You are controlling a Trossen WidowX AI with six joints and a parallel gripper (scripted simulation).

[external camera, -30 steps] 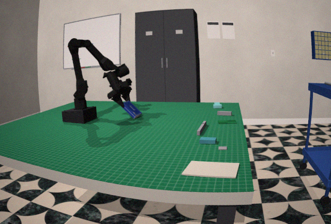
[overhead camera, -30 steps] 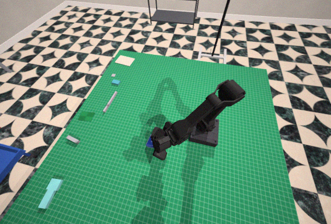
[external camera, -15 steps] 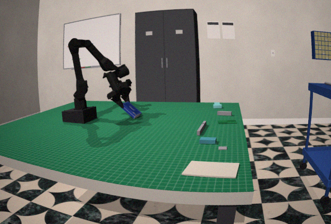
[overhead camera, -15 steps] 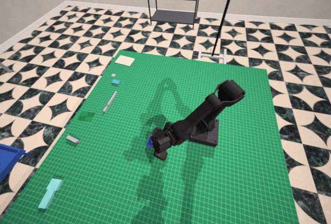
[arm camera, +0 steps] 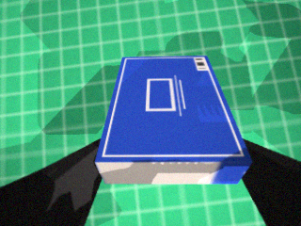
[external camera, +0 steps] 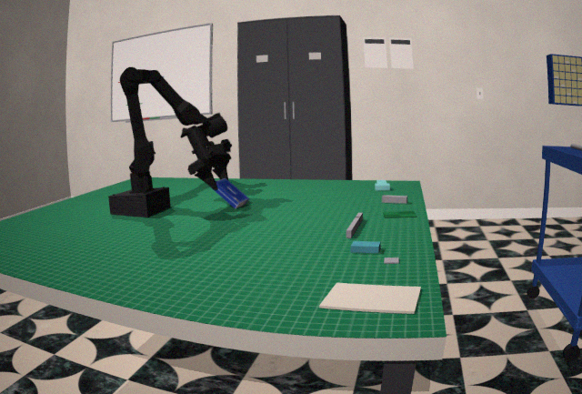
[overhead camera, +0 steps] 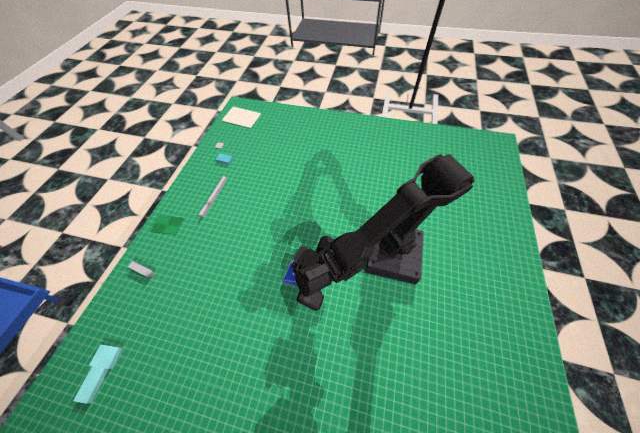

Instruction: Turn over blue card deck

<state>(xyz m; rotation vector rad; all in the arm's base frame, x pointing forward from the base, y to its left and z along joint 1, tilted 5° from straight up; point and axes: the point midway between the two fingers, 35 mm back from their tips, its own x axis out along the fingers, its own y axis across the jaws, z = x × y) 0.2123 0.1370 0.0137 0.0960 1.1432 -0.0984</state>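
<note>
The claw (overhead camera: 305,279) (external camera: 220,184) (arm camera: 168,145) grips the card deck (overhead camera: 289,275) (external camera: 231,194) (arm camera: 171,132) by its sides, tilted, right of the base (overhead camera: 400,268) (external camera: 134,204) in the exterior view. Probably light and stiff, maybe slippery; pinch near mid-side.

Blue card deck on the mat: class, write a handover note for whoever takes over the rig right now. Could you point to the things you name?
Gripper (overhead camera: 300,274) (external camera: 222,184) (arm camera: 168,145): shut on the deck's sides.
Deck (overhead camera: 289,275) (external camera: 231,193) (arm camera: 165,129): tilted over the mat (overhead camera: 439,366) (external camera: 187,262) (arm camera: 14,80); edge contact unclear.
Done: deck gripped and tilted.
Left: apparently finish the turn, lay it flat, release, move clear. Touch nothing else with it.
</note>
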